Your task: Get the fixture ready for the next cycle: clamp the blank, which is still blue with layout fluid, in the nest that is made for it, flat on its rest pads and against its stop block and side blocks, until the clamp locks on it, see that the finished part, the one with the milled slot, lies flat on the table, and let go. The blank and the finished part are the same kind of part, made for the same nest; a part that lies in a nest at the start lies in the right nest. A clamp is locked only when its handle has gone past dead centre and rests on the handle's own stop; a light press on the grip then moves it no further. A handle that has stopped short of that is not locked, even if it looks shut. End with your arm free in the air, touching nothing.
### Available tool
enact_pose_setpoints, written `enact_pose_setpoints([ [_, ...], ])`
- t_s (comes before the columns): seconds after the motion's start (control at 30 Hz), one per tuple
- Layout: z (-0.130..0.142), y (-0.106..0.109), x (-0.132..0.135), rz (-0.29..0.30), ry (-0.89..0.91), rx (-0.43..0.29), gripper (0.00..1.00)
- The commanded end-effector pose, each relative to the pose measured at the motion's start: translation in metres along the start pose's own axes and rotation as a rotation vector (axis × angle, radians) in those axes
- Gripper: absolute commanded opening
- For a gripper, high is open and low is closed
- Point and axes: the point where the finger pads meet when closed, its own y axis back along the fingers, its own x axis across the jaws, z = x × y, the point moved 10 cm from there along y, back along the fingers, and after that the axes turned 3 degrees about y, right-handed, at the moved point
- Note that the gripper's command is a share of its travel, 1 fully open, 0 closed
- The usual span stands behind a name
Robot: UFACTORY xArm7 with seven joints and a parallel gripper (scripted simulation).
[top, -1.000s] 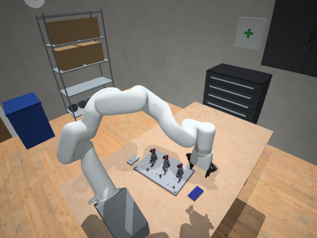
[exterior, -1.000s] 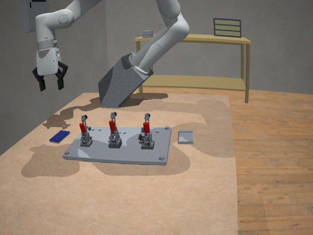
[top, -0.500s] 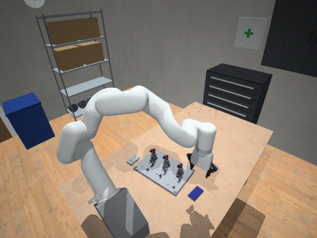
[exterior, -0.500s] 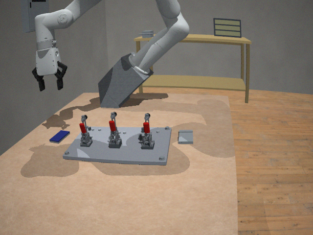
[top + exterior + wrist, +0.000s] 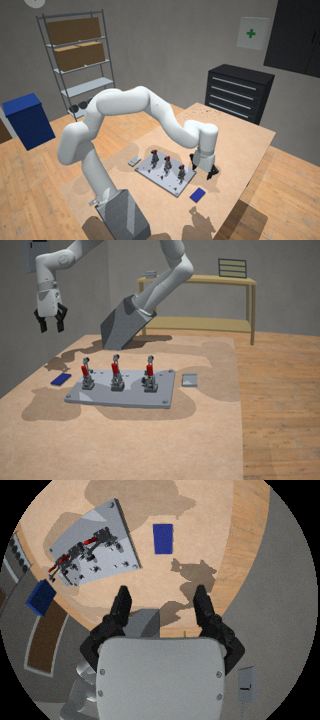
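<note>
The blue blank [image 5: 197, 194] lies flat on the table beside one end of the grey fixture plate [image 5: 165, 173]; it also shows in the exterior view [image 5: 60, 379] and the wrist view [image 5: 162, 539]. The grey finished part [image 5: 134, 160] [image 5: 189, 379] lies flat on the table off the plate's other end. The plate [image 5: 121, 389] carries three toggle clamps with red grips [image 5: 114, 368], all with handles raised, and all nests look empty. My gripper [image 5: 50, 326] [image 5: 204, 172] is open and empty, high above the table, beyond the blank's end of the plate.
The arm's grey base [image 5: 124, 217] stands at the table edge. A black drawer cabinet [image 5: 237, 93] and a metal shelf rack [image 5: 77, 62] stand off the table, and a blue bin [image 5: 27, 120] is on the floor.
</note>
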Motion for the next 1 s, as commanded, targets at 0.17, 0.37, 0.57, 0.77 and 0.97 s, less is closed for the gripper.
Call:
enact_pose_setpoints([
  [0.17,-0.001,0.0025,0.0018,0.004,-0.002,0.004,0.99],
  [0.37,-0.0012,0.0025,0.0022,0.004,-0.002,0.004,0.99],
  [0.57,-0.0012,0.0025,0.0022,0.004,-0.002,0.004,0.99],
  [0.77,-0.0012,0.0024,0.0022,0.004,-0.002,0.004,0.99],
  [0.97,-0.0012,-0.0001,0.0022,0.004,-0.002,0.004,0.99],
])
